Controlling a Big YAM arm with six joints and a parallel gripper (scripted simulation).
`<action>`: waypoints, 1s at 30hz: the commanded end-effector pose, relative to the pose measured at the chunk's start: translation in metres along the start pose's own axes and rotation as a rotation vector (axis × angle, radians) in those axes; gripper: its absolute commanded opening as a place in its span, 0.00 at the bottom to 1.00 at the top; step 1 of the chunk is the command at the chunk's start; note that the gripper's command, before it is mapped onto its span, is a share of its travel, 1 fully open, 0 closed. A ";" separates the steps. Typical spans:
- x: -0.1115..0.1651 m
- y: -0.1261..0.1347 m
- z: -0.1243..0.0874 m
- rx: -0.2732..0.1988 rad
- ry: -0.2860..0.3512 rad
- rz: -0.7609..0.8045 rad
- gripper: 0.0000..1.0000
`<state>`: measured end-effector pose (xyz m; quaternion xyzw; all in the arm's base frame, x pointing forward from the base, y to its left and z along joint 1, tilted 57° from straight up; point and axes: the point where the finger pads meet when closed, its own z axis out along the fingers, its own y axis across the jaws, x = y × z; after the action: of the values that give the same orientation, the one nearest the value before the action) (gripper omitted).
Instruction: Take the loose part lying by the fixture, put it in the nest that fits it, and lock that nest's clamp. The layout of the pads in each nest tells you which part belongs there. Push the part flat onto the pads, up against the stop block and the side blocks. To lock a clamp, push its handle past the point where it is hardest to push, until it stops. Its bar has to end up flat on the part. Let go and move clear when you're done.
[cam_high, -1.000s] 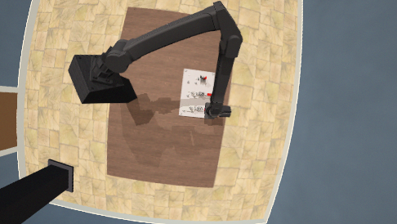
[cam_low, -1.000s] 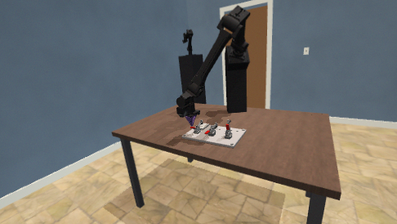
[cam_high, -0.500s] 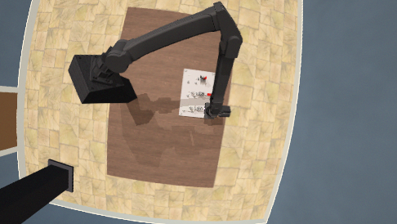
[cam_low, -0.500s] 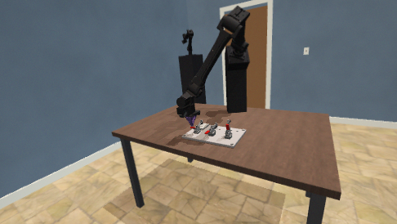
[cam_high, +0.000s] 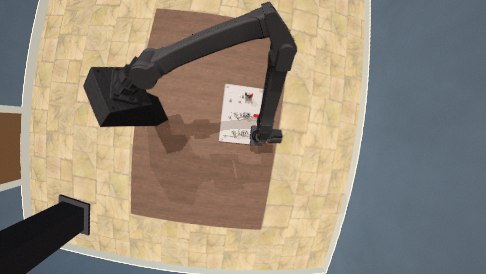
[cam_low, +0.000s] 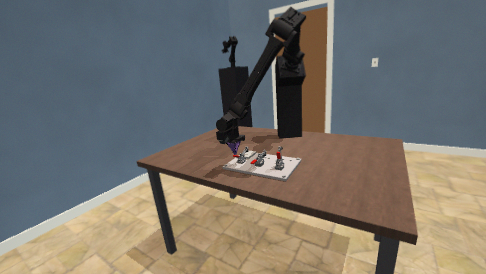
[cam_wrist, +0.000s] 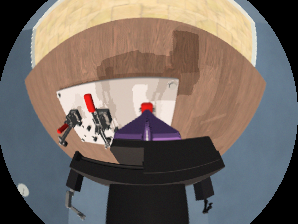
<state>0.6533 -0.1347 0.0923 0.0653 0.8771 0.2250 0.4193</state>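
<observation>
The white fixture plate (cam_high: 241, 111) lies on the brown table and carries three small toggle clamps with red handles (cam_low: 260, 160). My gripper (cam_low: 232, 146) has purple fingers and is shut with nothing between them. It hangs low over the plate's end nearest the arm's base side, by the end clamp (cam_low: 240, 156). In the wrist view the shut fingers (cam_wrist: 148, 127) point down at a red handle tip (cam_wrist: 147, 106) just ahead of them. Two other clamps (cam_wrist: 87, 117) stand to the left on the plate. The part is too small to make out in any view.
The arm's black base block (cam_high: 122, 97) sits at one table edge. A black pillar (cam_low: 290, 97) and a camera stand (cam_low: 232, 75) rise behind the table. The plate lies close to the table's edge (cam_high: 277, 150).
</observation>
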 end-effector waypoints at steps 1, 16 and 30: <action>-0.011 0.011 -0.001 -0.006 -0.023 -0.015 0.00; -0.013 0.011 0.004 -0.008 -0.024 -0.018 0.00; -0.013 0.011 0.003 -0.008 -0.024 -0.018 0.00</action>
<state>0.6536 -0.1339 0.0901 0.0660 0.8776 0.2253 0.4179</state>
